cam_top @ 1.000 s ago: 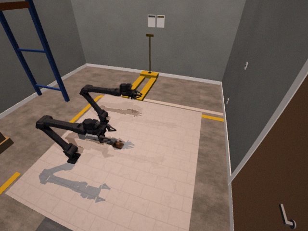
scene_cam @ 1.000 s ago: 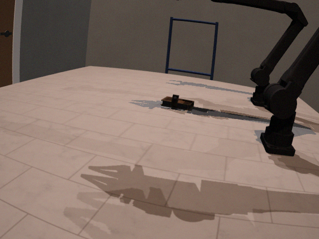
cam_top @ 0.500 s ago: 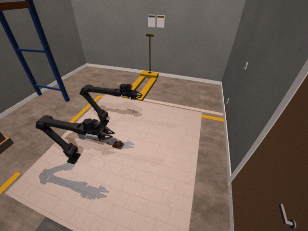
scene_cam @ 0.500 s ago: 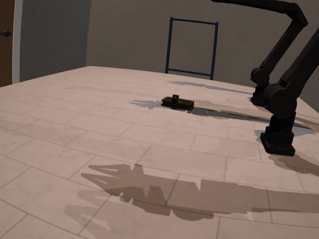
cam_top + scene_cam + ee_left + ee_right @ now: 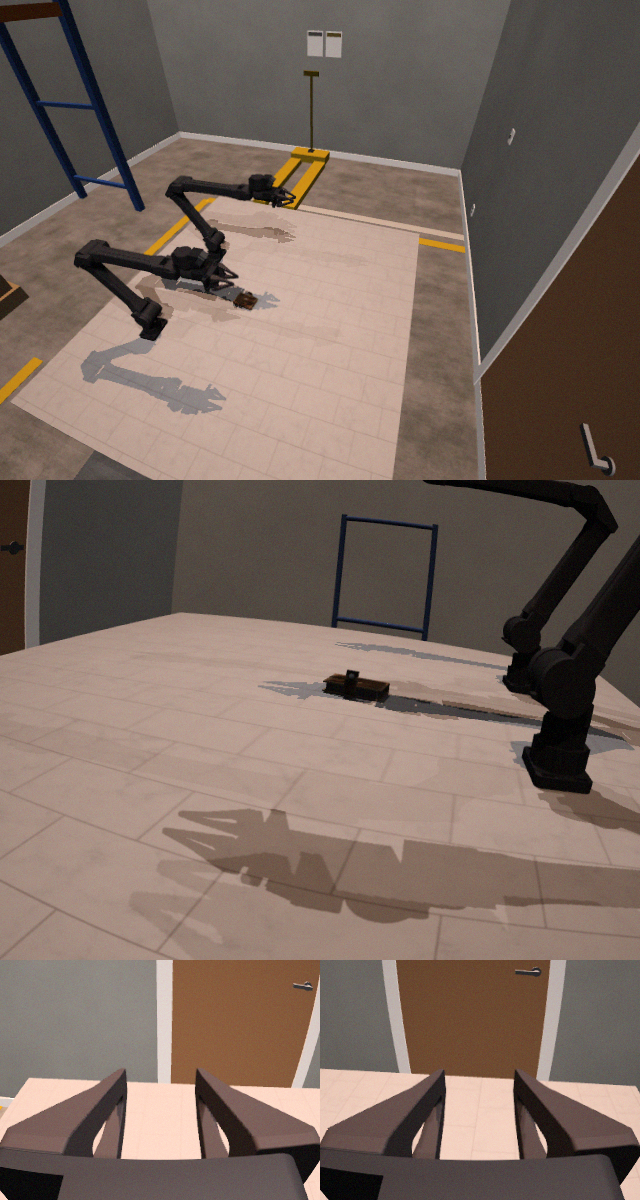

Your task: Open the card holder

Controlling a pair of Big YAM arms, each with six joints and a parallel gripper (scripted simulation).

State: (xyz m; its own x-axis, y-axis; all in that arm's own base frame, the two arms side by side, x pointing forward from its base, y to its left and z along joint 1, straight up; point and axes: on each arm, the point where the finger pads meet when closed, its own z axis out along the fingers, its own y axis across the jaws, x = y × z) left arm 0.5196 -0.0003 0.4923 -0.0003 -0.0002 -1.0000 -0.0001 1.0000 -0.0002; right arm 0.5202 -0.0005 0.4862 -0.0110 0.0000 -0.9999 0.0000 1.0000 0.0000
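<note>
The brown card holder (image 5: 245, 299) lies low and flat on the pale tiled table, apart from both grippers. In the exterior view the card holder (image 5: 356, 685) shows a small dark tab standing up at its middle. My right gripper (image 5: 231, 276) (image 5: 479, 1079) hovers just left of and above it, fingers partly apart with nothing between them. My left gripper (image 5: 289, 197) (image 5: 161, 1079) is raised at the table's far edge, fingers also partly apart and empty. Neither wrist view shows the card holder.
Both arm bases (image 5: 558, 769) stand along one table edge. A blue ladder frame (image 5: 67, 103), a yellow floor stand (image 5: 310, 155) and a brown door (image 5: 474, 994) are off the table.
</note>
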